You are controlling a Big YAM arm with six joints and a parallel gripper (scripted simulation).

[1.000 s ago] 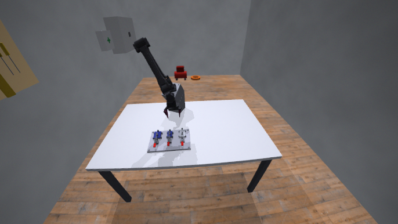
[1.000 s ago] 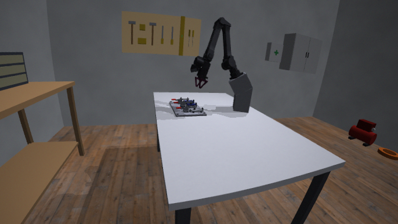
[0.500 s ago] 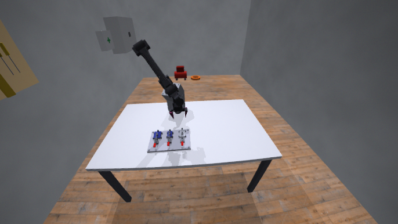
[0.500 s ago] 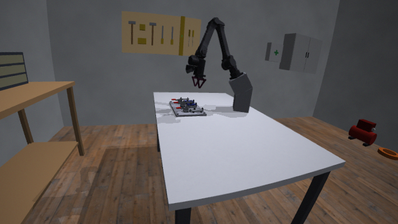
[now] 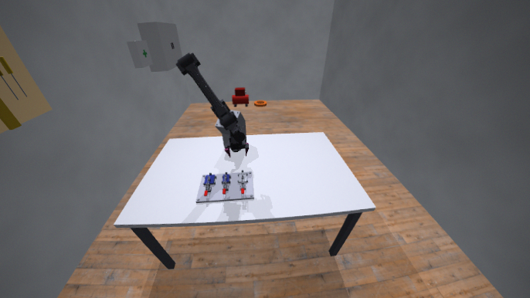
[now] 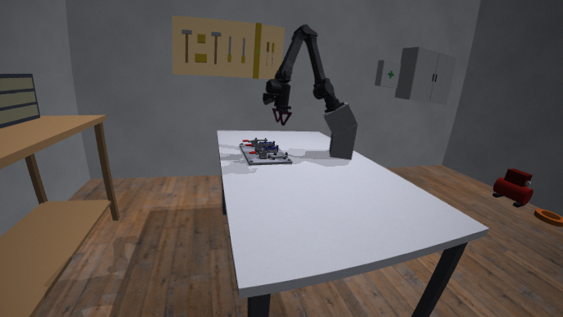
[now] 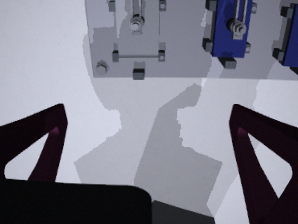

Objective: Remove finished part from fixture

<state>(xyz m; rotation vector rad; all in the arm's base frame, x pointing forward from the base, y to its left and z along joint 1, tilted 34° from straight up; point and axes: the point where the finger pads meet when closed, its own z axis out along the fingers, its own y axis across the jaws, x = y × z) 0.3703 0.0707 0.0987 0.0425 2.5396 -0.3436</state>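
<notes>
The grey fixture plate [image 5: 225, 187] lies on the white table and carries three toggle clamps with red handles. Two blue blanks [image 5: 209, 179] [image 5: 226, 177] sit under the left and middle clamps. The grey finished part [image 5: 244, 175] sits under the right clamp; in the wrist view it [image 7: 137, 26] is at the upper left, with one blue blank [image 7: 233, 24] to its right. My gripper [image 5: 236, 150] is open and empty, hovering above the table behind the fixture, well above it in the exterior view [image 6: 282, 117]. Its dark fingers frame the wrist view [image 7: 149, 156].
The arm's grey base [image 6: 341, 131] stands on the table behind the fixture. A wooden workbench [image 6: 37, 135] stands off to one side of the table. A red compressor [image 6: 513, 187] and an orange ring [image 6: 549, 216] lie on the floor.
</notes>
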